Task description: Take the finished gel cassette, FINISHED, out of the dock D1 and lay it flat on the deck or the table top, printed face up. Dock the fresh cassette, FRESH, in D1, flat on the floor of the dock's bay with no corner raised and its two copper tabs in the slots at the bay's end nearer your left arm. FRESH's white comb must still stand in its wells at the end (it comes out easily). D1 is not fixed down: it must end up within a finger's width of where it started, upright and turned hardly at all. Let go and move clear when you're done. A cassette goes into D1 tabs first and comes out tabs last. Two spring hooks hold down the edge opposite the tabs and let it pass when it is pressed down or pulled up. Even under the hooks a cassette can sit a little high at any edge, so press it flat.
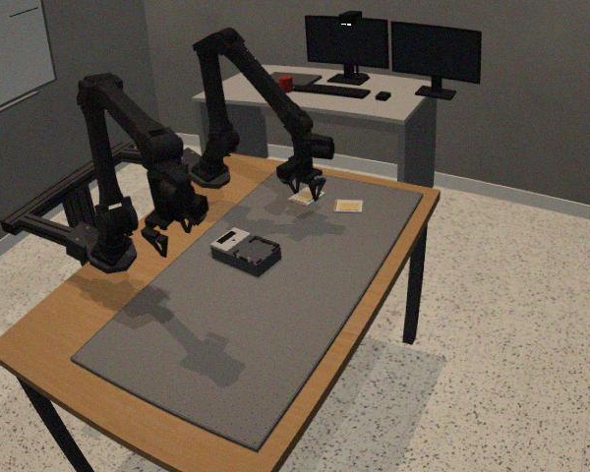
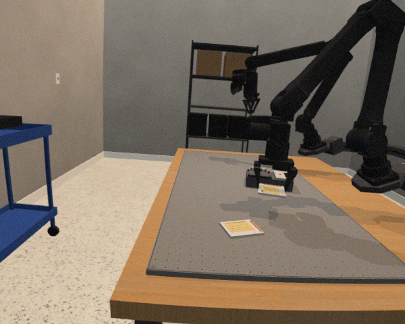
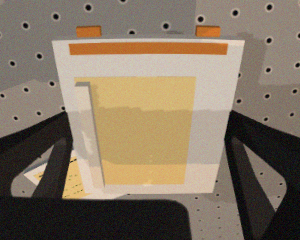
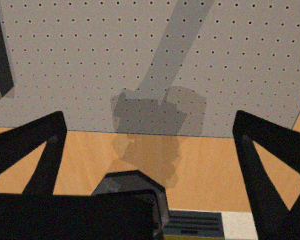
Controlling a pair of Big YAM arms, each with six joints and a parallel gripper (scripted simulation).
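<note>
My left gripper (image 1: pixel 305 193) (image 2: pixel 273 185) (image 3: pixel 148 120) is shut on FRESH (image 1: pixel 300 199) (image 2: pixel 272 190) (image 3: pixel 140 145) by its two side edges and holds it above the deck. The white comb (image 3: pixel 84 125) stands along one side of its gel. Its copper tabs (image 3: pixel 88 31) (image 3: pixel 208 31) point away from the gripper. FINISHED (image 1: pixel 348 206) (image 2: pixel 241 227) (image 3: pixel 72 182) lies flat on the deck, printed face up. Dock D1 (image 1: pixel 242 265) (image 2: pixel 251 183) (image 4: pixel 4 65) stands upright mid-deck; its bay looks empty. My right gripper (image 1: pixel 175 242) (image 2: pixel 250 109) (image 4: pixel 149 120) is open, raised near the table's arm-side edge.
The grey perforated deck (image 1: pixel 224 324) (image 2: pixel 202 251) covers much of the wooden table (image 1: pixel 46 324) (image 2: pixel 196 293). Both arm bases stand along one long side. A desk with monitors (image 1: pixel 346 40) and a blue cart (image 2: pixel 17 136) stand away from the table.
</note>
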